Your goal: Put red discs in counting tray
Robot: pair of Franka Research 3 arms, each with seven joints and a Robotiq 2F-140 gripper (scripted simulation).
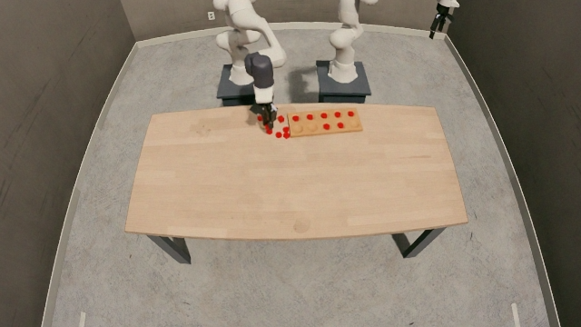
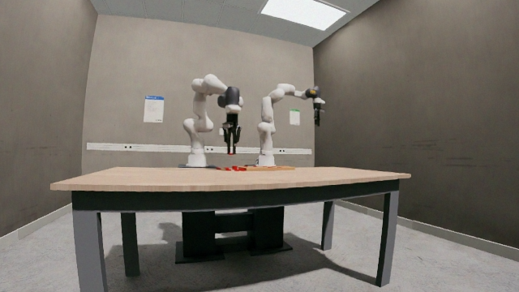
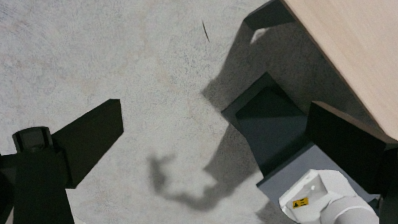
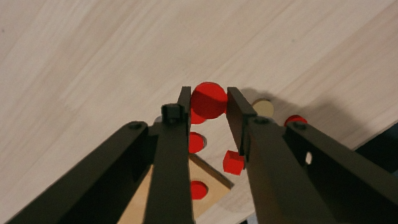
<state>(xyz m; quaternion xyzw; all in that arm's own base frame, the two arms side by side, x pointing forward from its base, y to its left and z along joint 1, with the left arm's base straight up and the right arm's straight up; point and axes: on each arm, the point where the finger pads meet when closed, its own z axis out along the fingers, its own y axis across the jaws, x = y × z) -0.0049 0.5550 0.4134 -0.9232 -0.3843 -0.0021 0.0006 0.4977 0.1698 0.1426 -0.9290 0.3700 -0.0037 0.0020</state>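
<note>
The wooden tray lies flat. In the top view its upper row has a red disc in each pocket. Its lower row has red discs in the third and fourth pockets; the first two and the far-right one are empty. My right gripper is shut on a red disc, raised above the table beside the tray's left end. Loose red discs lie below it; some are partly hidden. My left gripper is open and empty, away from the table.
A red block lies near the tray's end and a beige disc lies near the loose red discs. The table edge shows in the left wrist view. The arm bases stand behind the table.
</note>
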